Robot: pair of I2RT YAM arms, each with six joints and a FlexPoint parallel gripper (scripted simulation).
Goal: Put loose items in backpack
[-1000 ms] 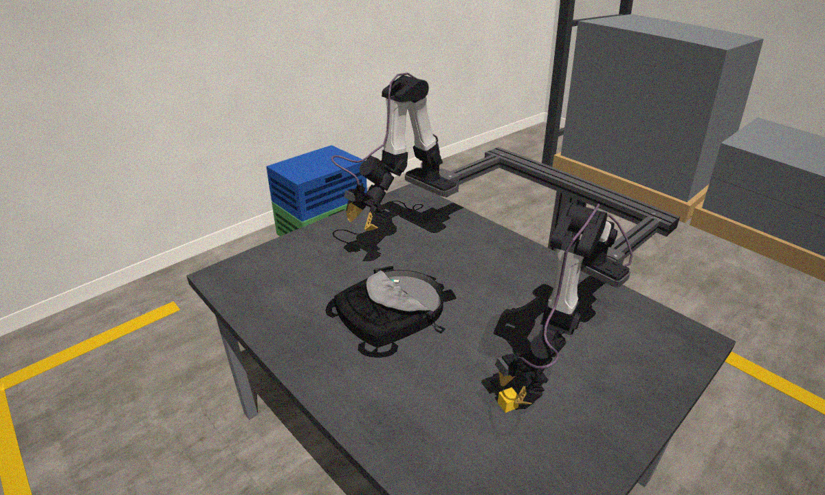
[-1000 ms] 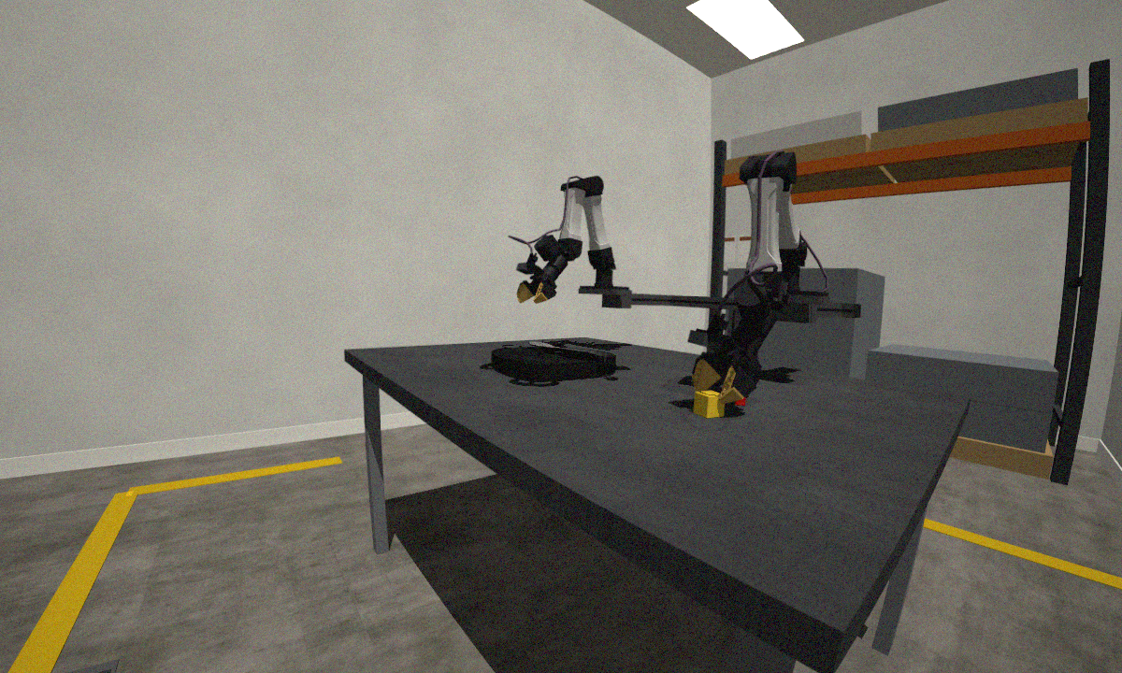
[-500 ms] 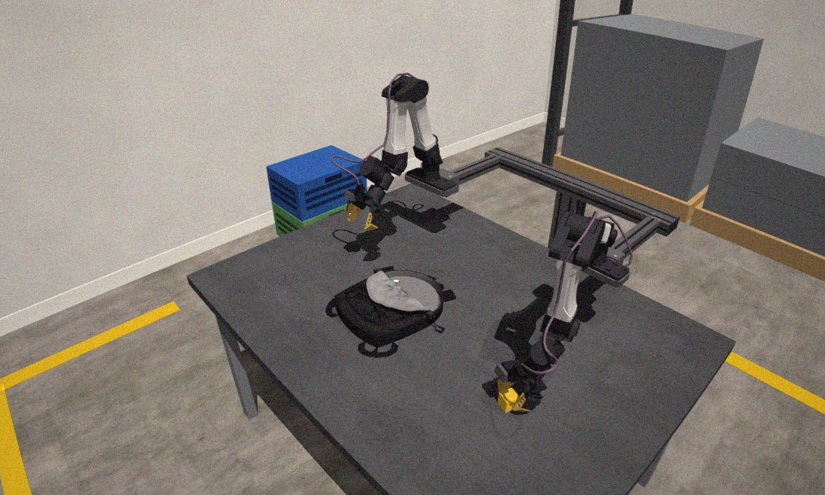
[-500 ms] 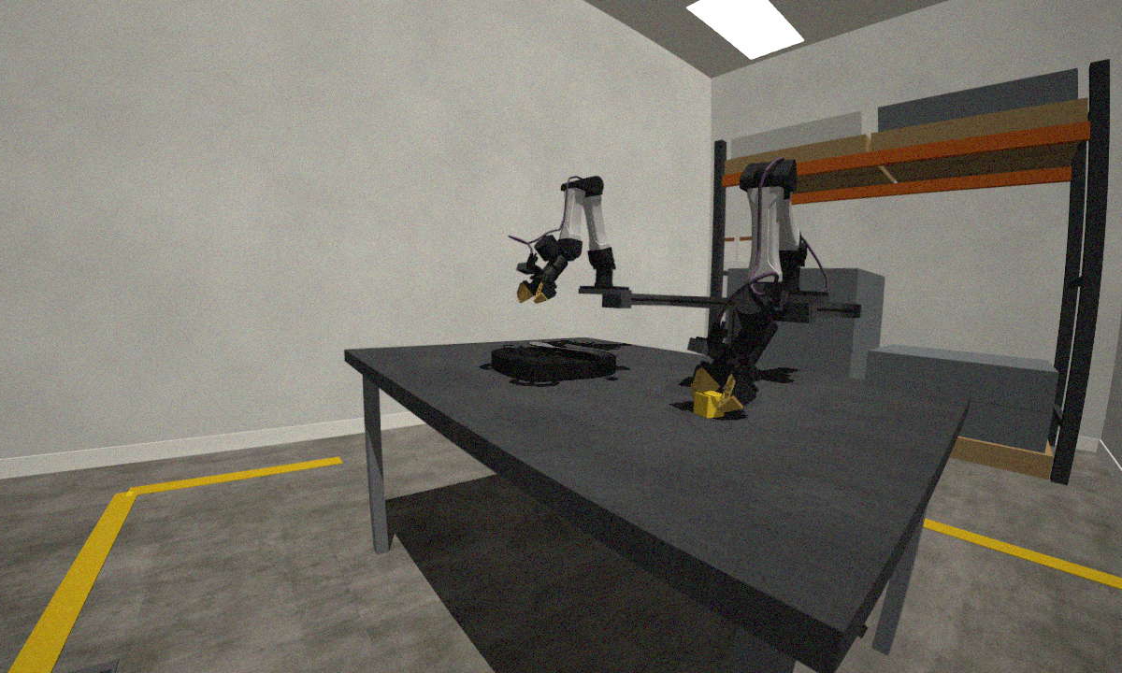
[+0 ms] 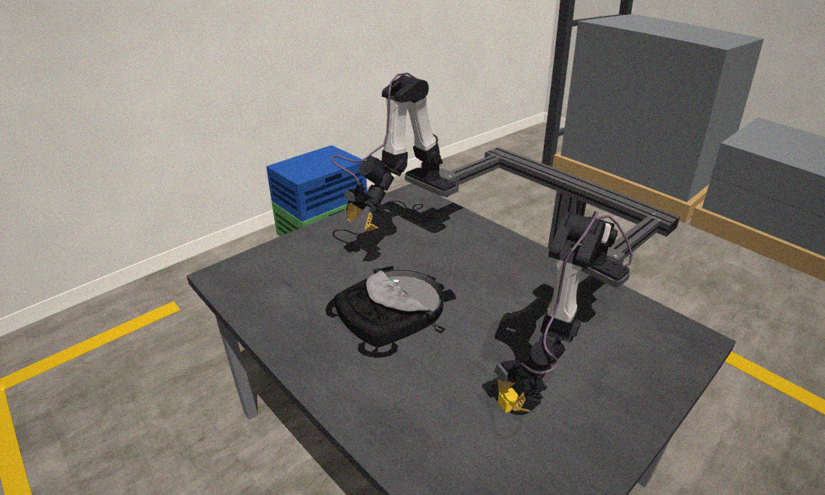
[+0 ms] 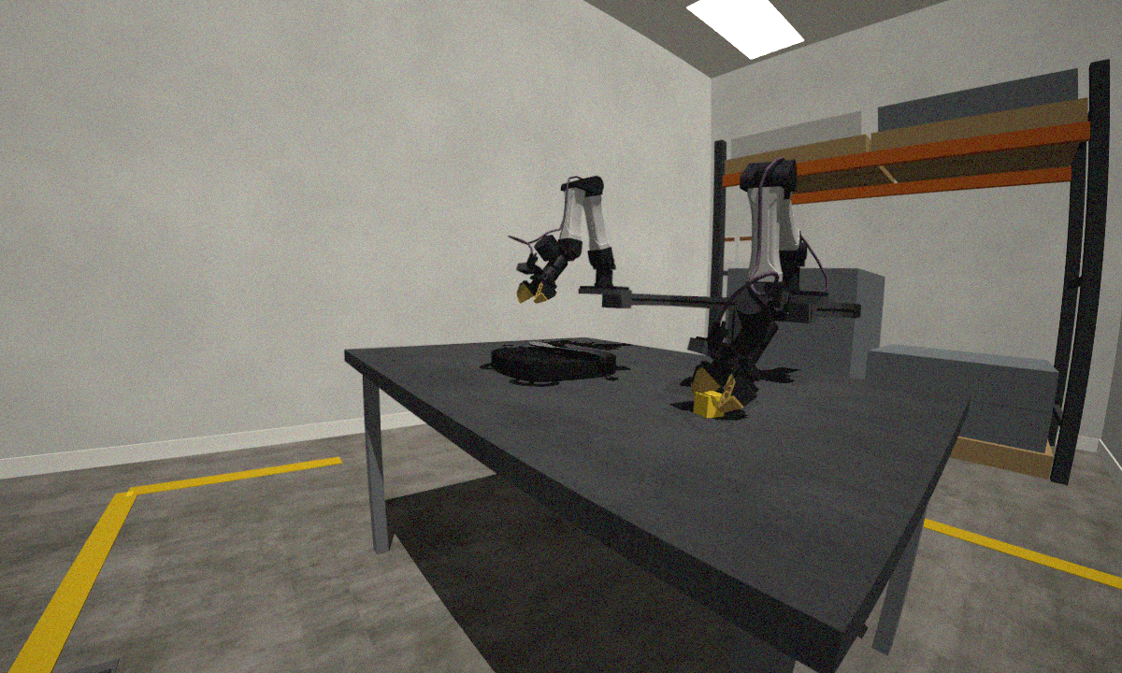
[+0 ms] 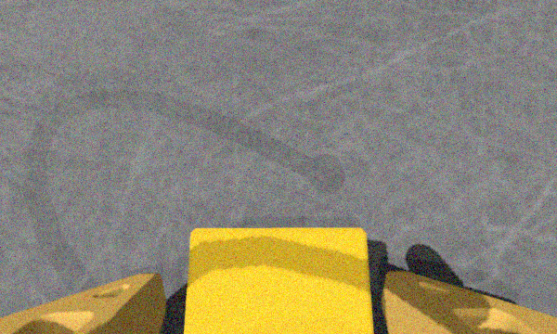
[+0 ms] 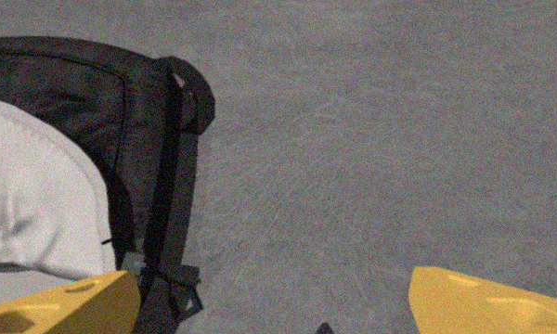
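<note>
Dark grey desk (image 5: pixel 440 430) (image 6: pixel 632 468) (image 7: pixel 278 56) (image 8: pixel 353 139) under it all. Next in size, a black backpack (image 5: pixel 366 320) (image 6: pixel 548 365) (image 8: pixel 93 83), lying flat on the desk. On top, a pale grey flap (image 5: pixel 390 294) (image 6: pixel 548 344) (image 8: pixel 42 186), folded partly back, with part of the way in showing. No good look inside, so no telling what is in there.

Then the left gripper (image 5: pixel 512 397) (image 6: pixel 713 400) (image 7: pixel 274 287), low down, fingers wide, holding nothing, one on each side of the block with gaps. Over past the backpack, the right gripper (image 5: pixel 359 223) (image 6: pixel 531 297) (image 8: pixel 274 282), up high, fingers very wide, holding nothing.

Smaller, a yellow block (image 5: pixel 506 401) (image 6: pixel 705 405) (image 7: pixel 278 297), out on the desk, well apart from the backpack. Not put away yet. Probably still in the picking-up part. Left to do: squeeze, lift, carry, drop in. Maybe more bits hidden behind the fingers; cannot tell. Smallest, a tiny white speck (image 5: pixel 395 281) by the flap, too small to name.
</note>
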